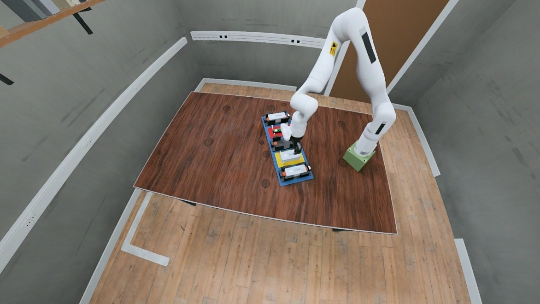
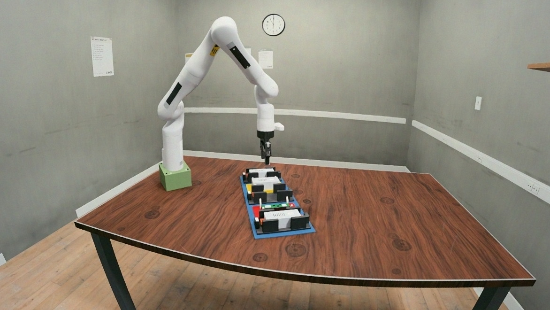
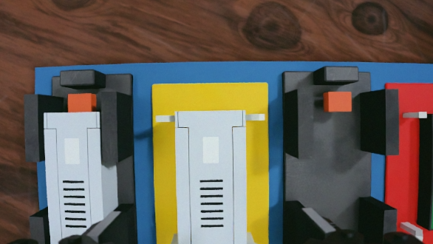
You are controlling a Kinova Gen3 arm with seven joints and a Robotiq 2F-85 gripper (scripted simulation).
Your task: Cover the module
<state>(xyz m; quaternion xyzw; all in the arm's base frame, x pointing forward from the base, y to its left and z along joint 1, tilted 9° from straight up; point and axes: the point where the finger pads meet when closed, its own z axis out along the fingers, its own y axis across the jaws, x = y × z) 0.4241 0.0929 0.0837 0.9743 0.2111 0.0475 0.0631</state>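
A light grey cover [image 1: 290, 155] [image 2: 265, 180] [image 3: 211, 166] sits over the middle of the yellow base plate [image 1: 279, 163] [image 2: 249, 188] [image 3: 166, 97], between two pale posts, and looks straight and level. The module under it is hidden. A second cover [image 1: 296, 171] [image 2: 261, 170] [image 3: 74, 170] sits in the end holder beside the yellow plate. A third cover [image 1: 277, 115] [image 2: 282, 214] sits in the holder at the other end. The middle holder [image 1: 278, 145] [image 2: 269, 197] [image 3: 326, 177] has no cover. My gripper [image 1: 297, 150] [image 2: 267, 162] [image 3: 211, 229] is open and empty, above the cover on the yellow plate.
A red plate [image 2: 256, 212] [image 3: 400, 177] with a green module [image 2: 278, 205] lies between the middle holder and the third cover's holder. All stand on a blue board [image 1: 287, 183] [image 2: 265, 235] [image 3: 273, 74]. Dark upright holder walls flank the covers. Orange blocks [image 3: 82, 102] [image 3: 337, 101] mark holder ends.
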